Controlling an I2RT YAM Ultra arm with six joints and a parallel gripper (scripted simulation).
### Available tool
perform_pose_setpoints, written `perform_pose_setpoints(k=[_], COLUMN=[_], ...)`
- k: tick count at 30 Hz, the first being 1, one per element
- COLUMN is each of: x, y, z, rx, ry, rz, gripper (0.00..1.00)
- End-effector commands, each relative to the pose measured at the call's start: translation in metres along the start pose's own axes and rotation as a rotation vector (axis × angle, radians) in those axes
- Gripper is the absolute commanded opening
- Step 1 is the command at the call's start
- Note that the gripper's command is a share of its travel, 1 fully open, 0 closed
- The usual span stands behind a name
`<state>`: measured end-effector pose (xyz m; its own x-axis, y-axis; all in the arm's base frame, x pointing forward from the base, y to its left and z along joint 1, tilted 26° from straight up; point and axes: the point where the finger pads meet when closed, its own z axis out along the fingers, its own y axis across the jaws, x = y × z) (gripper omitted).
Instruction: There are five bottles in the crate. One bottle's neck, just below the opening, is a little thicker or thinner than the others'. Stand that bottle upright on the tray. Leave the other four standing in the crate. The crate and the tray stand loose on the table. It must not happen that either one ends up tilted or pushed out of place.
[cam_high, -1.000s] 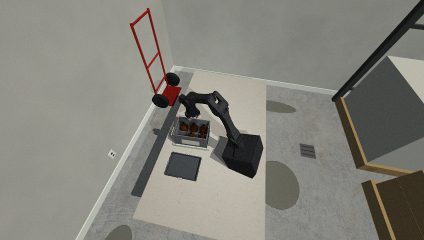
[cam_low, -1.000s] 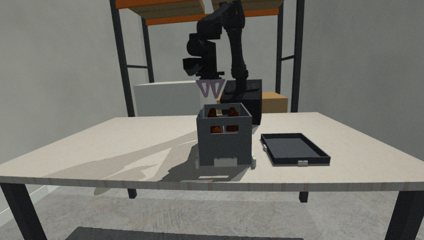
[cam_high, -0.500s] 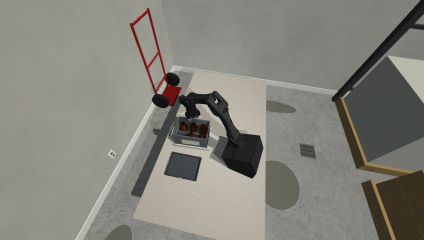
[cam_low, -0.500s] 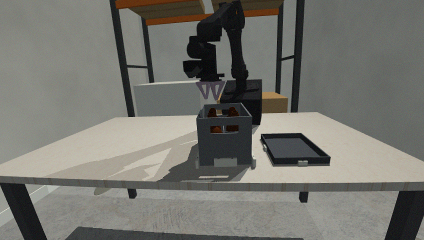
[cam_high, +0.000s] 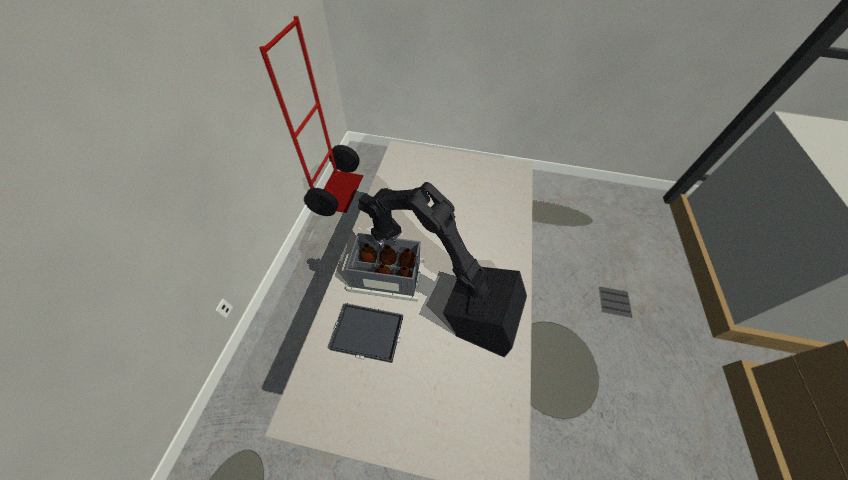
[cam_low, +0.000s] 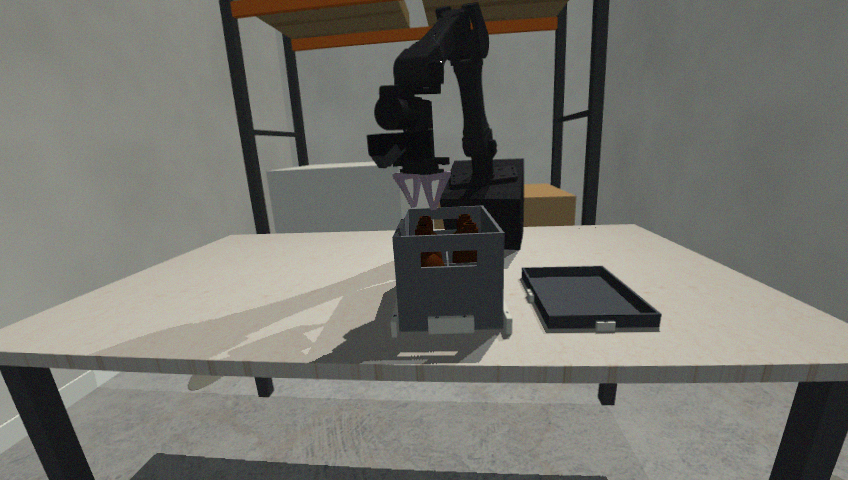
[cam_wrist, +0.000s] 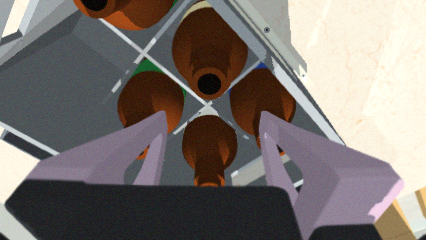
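Note:
The grey crate (cam_high: 378, 263) stands on the table and holds several brown bottles in its cells; it also shows in the exterior view (cam_low: 449, 273). In the wrist view one bottle (cam_wrist: 209, 147) stands straight below, in line between my fingers. Others stand beside it on the left (cam_wrist: 150, 97), on the right (cam_wrist: 262, 102) and beyond it (cam_wrist: 210, 50). My gripper (cam_wrist: 213, 119) (cam_low: 423, 202) is open and empty. It hangs at the crate's far rim, its tips about level with the bottle tops. The dark tray (cam_low: 586, 295) lies empty beside the crate.
One crate cell (cam_wrist: 50, 85) is empty. The black robot base (cam_high: 484, 309) stands on the table behind the crate. A red hand truck (cam_high: 309, 118) leans in the room corner. A shelving rack (cam_low: 559, 107) stands behind the table.

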<state>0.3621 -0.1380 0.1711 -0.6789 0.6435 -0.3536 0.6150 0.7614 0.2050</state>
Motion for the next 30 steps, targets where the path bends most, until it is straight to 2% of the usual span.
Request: perform_pose_setpoints(k=[1,3,5,8,12,15,16,22,30], x=[-0.006,-0.003,-0.003,-0.010,-0.004,-0.008,-0.011,-0.007,-0.009], y=[0.005,0.001,0.002,0.007,0.002,0.003,0.006,0.004,0.005], z=[-0.007,0.009,0.012,0.000,0.016,0.016,0.003,0.013,0.012], rx=[-0.014,0.000,0.000,-0.016,-0.002,-0.004,-0.017,-0.010,-0.011], ry=[-0.053,-0.020,-0.017,-0.060,-0.025,-0.031,-0.065,-0.043,-0.047], rz=[-0.004,0.002,0.001,-0.005,0.002,0.002,-0.003,-0.002,-0.003], gripper=[0.61,0.61,0.61,0.61,0.61,0.61,0.61,0.61,0.61])
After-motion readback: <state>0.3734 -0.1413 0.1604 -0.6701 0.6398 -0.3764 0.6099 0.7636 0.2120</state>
